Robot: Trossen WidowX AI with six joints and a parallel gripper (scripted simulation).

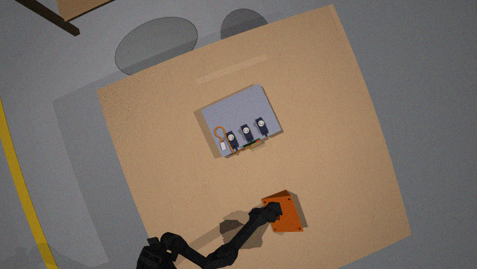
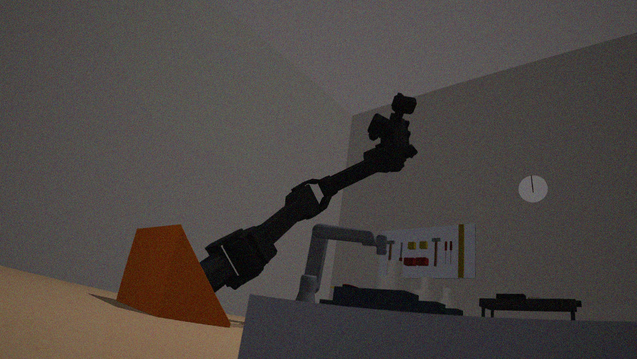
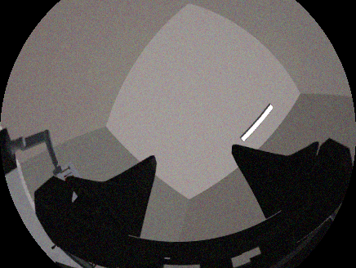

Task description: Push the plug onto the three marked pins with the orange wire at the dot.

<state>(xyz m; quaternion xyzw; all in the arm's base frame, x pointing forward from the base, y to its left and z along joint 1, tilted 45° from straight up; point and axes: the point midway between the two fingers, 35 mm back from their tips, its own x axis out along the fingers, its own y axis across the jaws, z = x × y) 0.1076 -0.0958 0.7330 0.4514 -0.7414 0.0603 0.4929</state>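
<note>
The holder [image 1: 233, 106] is a flat blue-grey block on the table, with several dark servos on it. An orange lead [image 1: 219, 127] loops beside the leftmost servo [image 1: 232, 140] and ends at a small white block [image 1: 222, 146], apparently the plug, lying near the holder's left edge. Thin pins [image 1: 255, 146] stick out from a green strip [image 1: 248, 144] at the near edge; a red mark [image 1: 257, 140] shows at its right end. The band's dot is too small to tell. My gripper [image 3: 194, 154] is open and empty, raised high and far from the plug, facing wall and ceiling.
An orange wedge-shaped block [image 1: 290, 218] [image 2: 164, 276] stands at the arm's base on the wooden table [image 1: 333, 100]. Two grey round shapes [image 1: 157, 43] [image 1: 243, 23] lie beyond the table's far edge. The arm reaches out past the wedge, towards the lower left in the top view.
</note>
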